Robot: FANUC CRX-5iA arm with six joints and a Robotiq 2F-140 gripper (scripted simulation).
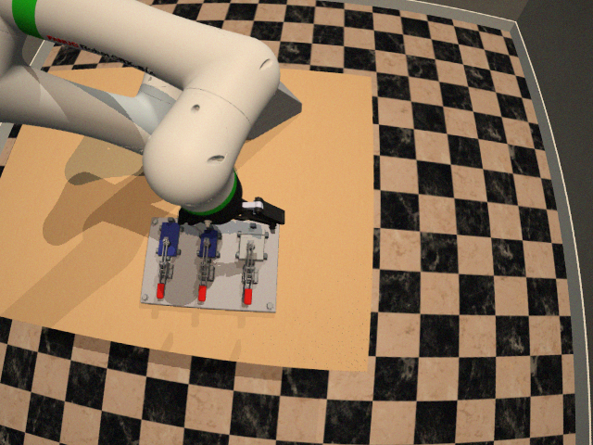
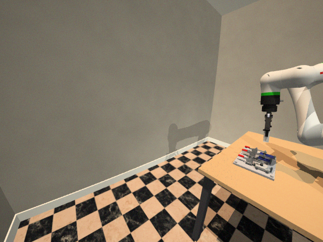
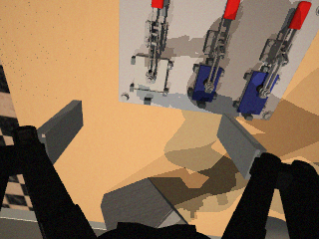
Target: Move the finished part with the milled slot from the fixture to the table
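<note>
The grey fixture plate (image 1: 212,263) lies on the tan table and holds three nests. Two blue blanks (image 1: 168,238) (image 1: 208,241) sit in the left and middle nests. The pale grey finished part (image 1: 251,247) sits in the right nest. A red-handled toggle clamp (image 1: 247,287) reaches over each part, handles towards the table's front. My gripper (image 2: 266,136) hangs open and empty above the table, just behind the plate's back edge. In the wrist view its fingers stand wide apart, with the finished part (image 3: 152,75) and the blue blanks (image 3: 207,82) (image 3: 254,92) ahead of them.
My arm's big elbow (image 1: 201,133) hides the table behind the plate. The grey robot pedestal (image 1: 277,103) stands at the table's back. The table's right edge (image 1: 372,215) and front edge (image 1: 191,351) drop to a checkered floor.
</note>
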